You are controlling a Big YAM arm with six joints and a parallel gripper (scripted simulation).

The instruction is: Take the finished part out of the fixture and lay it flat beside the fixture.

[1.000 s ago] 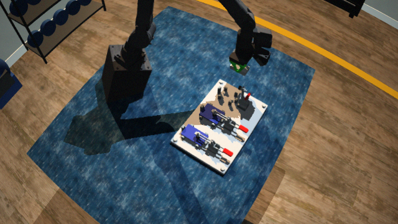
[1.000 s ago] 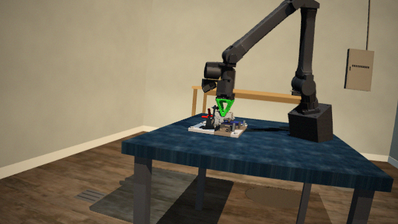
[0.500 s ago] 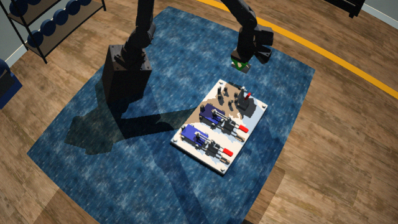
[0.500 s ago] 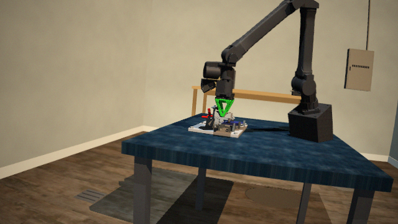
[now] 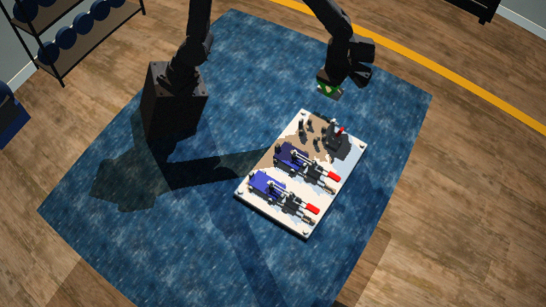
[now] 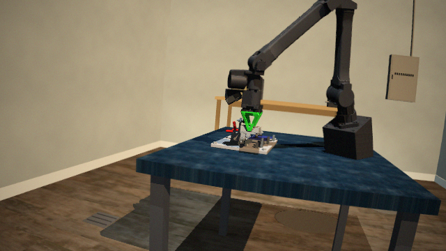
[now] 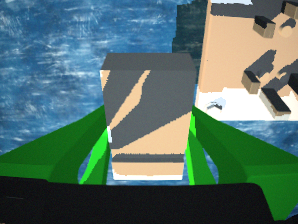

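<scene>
From the top view, we see the gripper [image 5: 329, 89] [image 6: 249, 130] [image 7: 148, 112] above the blue table [image 5: 252, 47] [image 6: 296, 167] [image 7: 60, 60], past the end of the white fixture plate [image 5: 268, 213] [image 6: 223, 146] [image 7: 222, 107], with the pale finished part [image 5: 337, 94] [image 7: 150, 105] at its fingertips. Beyond the plate's near end, farther from the jaws, two blue blanks [image 5: 266, 183] [image 5: 294, 155] sit under toggle clamps [image 5: 292, 202] [image 5: 316, 170], whose red handles point away from the robot's base. In the exterior view, the forearm slopes down to a wrist that holds the green fingers upright, pointing at the table; the fixture lies behind or below them, and the remaining height is hard to judge. The wrist view shows the jaws partly open, a little under halfway, closed on the finished part's two sides, its block reaching out ahead of them; the plate's corner lies off to their right. We judge that a drift that way could catch the part on the plate's edge, that a tilted wrist could set one edge down first, and that letting go too high could drop it askew.

The gripper [image 5: 328, 91] [image 6: 249, 129] [image 7: 148, 112], with the slotted block [image 5: 336, 95] [image 6: 249, 134] [image 7: 150, 107] between its fingers, now sits slightly farther from the clamp board [image 5: 273, 209] [image 6: 223, 146] [image 7: 212, 60] in the top view; any change in height is too small to tell.
</scene>
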